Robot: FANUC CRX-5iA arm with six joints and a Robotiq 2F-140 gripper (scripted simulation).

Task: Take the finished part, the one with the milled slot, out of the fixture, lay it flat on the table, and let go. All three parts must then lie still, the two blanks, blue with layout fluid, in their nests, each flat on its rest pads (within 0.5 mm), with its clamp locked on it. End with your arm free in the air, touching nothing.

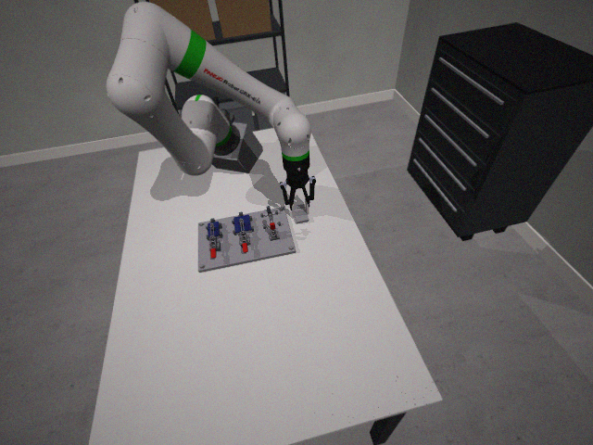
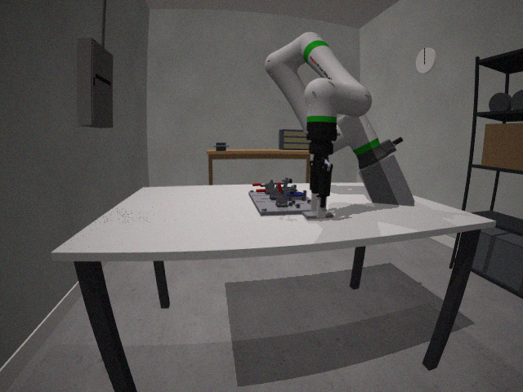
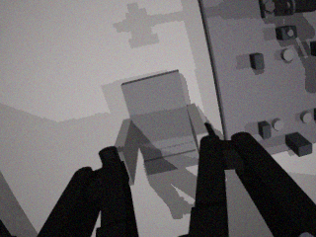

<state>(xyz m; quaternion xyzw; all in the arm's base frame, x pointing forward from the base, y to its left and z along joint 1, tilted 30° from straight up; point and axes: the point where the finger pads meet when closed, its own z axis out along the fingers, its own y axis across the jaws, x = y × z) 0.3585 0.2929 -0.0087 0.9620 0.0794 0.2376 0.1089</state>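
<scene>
My gripper point(image 1: 298, 207) is shut on the finished grey part point(image 1: 301, 215), the one with the milled slot, and holds it at the table top just right of the fixture plate point(image 1: 245, 240). The part also shows in the exterior view point(image 2: 317, 210) and between my fingers in the wrist view point(image 3: 162, 121). Whether it touches the table I cannot tell. Two blue blanks point(image 1: 213, 229) point(image 1: 242, 223) sit in the left and middle nests under clamps with red handles laid down. The right nest point(image 1: 271, 228) is empty, its clamp handle raised.
The arm's base block point(image 1: 236, 148) stands at the table's back edge. A black drawer cabinet point(image 1: 498, 124) stands on the floor to the right. A shelf rack point(image 2: 498, 168) is behind the table.
</scene>
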